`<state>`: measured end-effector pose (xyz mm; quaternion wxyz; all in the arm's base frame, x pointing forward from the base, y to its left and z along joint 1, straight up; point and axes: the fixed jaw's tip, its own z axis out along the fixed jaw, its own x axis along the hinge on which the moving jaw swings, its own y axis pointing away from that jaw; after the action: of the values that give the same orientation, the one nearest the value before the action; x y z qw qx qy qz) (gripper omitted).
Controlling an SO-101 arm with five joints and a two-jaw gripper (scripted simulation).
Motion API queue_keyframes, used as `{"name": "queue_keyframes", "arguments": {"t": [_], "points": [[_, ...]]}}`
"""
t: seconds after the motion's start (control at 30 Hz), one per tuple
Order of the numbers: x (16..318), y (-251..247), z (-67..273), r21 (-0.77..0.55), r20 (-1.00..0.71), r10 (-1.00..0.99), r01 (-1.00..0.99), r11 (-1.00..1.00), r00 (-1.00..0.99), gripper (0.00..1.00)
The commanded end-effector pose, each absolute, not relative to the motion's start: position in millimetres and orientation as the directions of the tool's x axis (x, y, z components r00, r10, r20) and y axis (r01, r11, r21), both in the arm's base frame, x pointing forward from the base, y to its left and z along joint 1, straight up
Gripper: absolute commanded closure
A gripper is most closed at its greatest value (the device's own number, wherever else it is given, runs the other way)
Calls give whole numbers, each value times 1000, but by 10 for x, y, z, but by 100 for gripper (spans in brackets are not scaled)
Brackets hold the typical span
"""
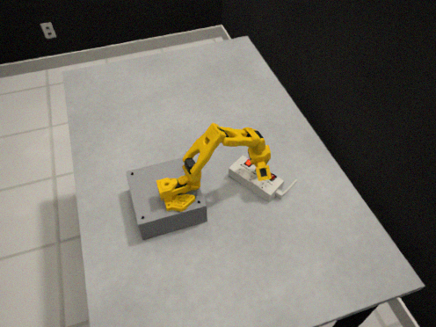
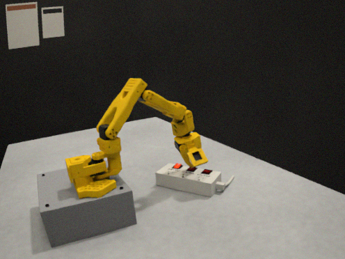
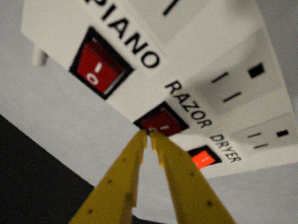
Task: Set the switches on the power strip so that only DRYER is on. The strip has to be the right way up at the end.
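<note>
The white power strip lies on the table, switches and labels facing up. The PIANO switch is dark red and unlit. The RAZOR switch is dark and unlit. The DRYER switch glows bright orange-red. My gripper is shut and empty. Its fingertips are at the near edge of the RAZOR switch, touching or just above it. In the top view the gripper hides the RAZOR switch.
A white cord leaves the PIANO end of the strip. The arm's grey base block stands on the table, to the left of the strip in the top and exterior views.
</note>
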<state>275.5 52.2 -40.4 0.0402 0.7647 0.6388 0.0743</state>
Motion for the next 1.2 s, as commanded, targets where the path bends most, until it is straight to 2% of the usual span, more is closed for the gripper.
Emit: {"name": "queue_keyframes", "arguments": {"t": [0.0, 0.37, 0.63, 1.17], "points": [[2442, 478, -749, 6, 2, 987, 987, -164, 164, 100], [2480, 487, -712, 6, 2, 987, 987, -163, 163, 100], [2633, 521, -515, 6, 2, 987, 987, -163, 163, 100], [2749, 548, -248, 6, 2, 987, 987, -162, 162, 100]]}}
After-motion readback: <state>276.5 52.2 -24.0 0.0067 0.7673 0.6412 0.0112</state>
